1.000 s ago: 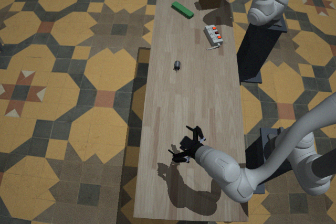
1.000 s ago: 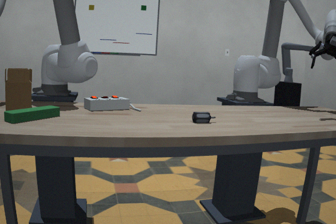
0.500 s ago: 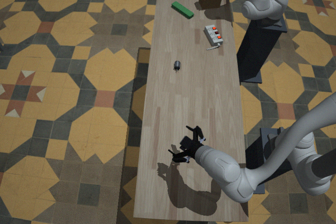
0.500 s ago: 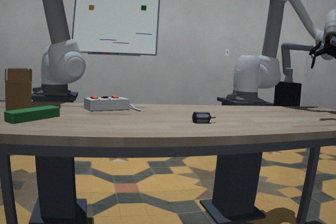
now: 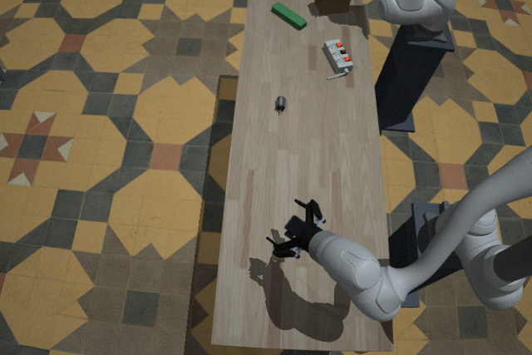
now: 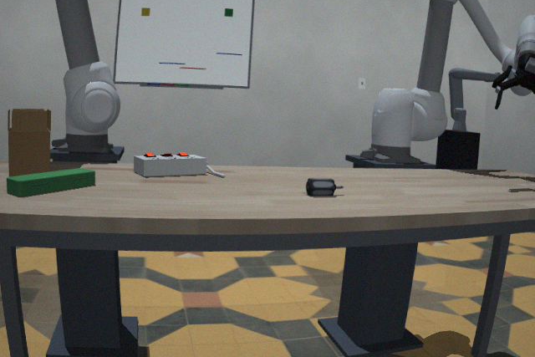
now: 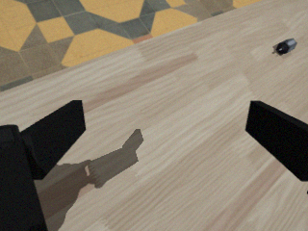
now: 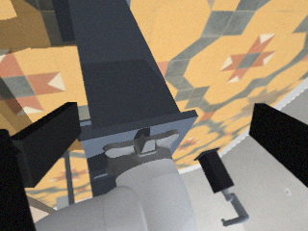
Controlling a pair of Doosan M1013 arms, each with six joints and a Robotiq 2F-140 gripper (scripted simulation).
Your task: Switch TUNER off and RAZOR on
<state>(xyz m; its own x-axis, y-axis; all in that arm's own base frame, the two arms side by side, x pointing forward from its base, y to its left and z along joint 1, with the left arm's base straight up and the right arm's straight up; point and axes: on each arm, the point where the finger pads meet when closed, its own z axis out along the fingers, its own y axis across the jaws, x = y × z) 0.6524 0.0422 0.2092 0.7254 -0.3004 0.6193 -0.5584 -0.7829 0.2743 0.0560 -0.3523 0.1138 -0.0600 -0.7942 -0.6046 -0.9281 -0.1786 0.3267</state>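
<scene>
The pale grey power strip [image 5: 332,56] [image 6: 170,167] lies on the table, switches up. Its outer switches [image 5: 338,44] [image 5: 347,59] [image 6: 150,155] [image 6: 183,154] are bright orange; the middle switch [image 5: 343,51] [image 6: 166,155] is dark red. The labels are too small to read. My left gripper [image 5: 281,219] [image 7: 166,115] is open and empty above the table's near end in the top view, far from the strip. My right gripper [image 8: 166,118] is open and empty, off the table's side; the top view shows only part of it at the top edge.
A green block [image 5: 288,16] [image 6: 52,181] and an open cardboard box [image 5: 334,1] [image 6: 29,152] stand beyond the strip in the top view. A dark plug-like object [image 5: 280,103] [image 6: 320,186] [image 7: 287,46] lies nearer the middle. The strip's short white cord [image 5: 337,76] [image 6: 216,173] points toward the near end.
</scene>
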